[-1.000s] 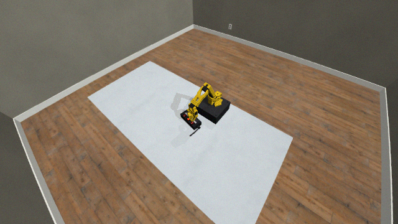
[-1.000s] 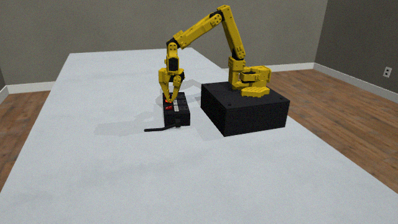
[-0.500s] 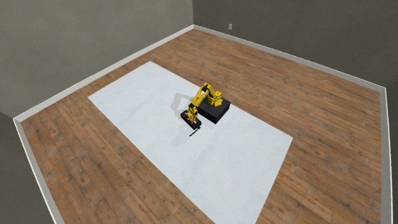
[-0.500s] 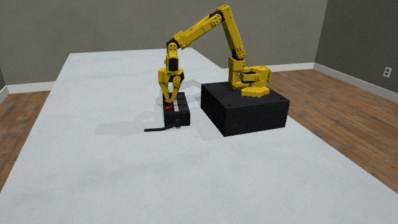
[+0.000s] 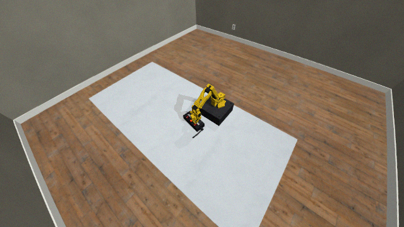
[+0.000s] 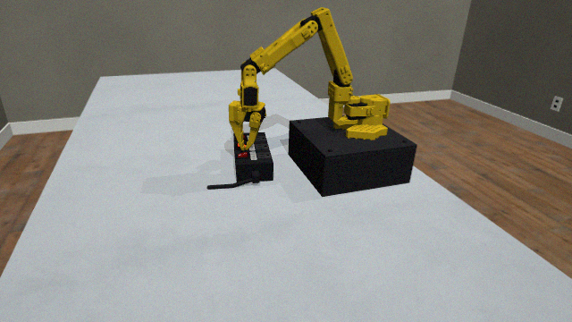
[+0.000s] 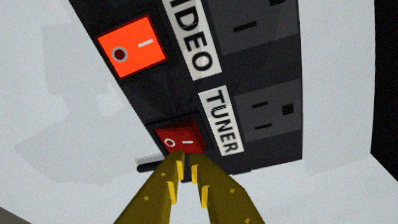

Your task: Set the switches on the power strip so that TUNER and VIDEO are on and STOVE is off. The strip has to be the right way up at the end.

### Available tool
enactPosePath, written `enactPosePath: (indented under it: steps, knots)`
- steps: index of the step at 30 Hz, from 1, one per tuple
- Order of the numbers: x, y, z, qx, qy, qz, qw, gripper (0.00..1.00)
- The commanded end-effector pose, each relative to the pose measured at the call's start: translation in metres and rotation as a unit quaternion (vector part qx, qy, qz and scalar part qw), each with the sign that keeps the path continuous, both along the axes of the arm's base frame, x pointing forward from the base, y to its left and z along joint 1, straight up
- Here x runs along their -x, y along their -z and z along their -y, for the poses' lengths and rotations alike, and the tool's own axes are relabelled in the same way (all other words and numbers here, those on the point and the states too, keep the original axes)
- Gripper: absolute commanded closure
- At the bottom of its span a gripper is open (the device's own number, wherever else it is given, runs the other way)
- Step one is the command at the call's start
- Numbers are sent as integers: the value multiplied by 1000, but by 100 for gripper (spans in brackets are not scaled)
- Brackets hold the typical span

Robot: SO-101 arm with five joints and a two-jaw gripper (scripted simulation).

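Observation:
The black power strip (image 5: 192, 122) (image 6: 253, 162) (image 7: 260, 65) lies label side up on the white mat, next to the arm's black base. In the wrist view the VIDEO switch (image 7: 131, 47) is bright orange-red and the TUNER switch (image 7: 179, 139) below it is a darker red. The STOVE switch is out of the wrist view. My gripper (image 7: 185, 159) (image 6: 245, 146) (image 5: 194, 120) is shut and empty, its tips right at the near edge of the TUNER switch, pointing down onto the strip.
The strip's black cord (image 6: 225, 184) (image 5: 197, 134) trails off its near end across the white mat (image 6: 134, 224). The arm's black base block (image 6: 353, 156) (image 5: 218, 111) stands close on the right of the strip. Wooden floor surrounds the mat.

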State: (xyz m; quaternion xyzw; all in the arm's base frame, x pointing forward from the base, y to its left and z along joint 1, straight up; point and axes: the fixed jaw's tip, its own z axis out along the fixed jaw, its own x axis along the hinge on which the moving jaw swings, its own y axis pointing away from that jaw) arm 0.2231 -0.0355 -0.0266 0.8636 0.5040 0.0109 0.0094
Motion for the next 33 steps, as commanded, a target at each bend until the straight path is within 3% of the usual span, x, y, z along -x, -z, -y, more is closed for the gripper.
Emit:
enactPosePath:
  steps: [1, 33]
  knots:
    - [5, 6, -3, -2, -5, -13, 1000, 100]
    - [9, 17, -3, -2, -5, -13, 1000, 100]
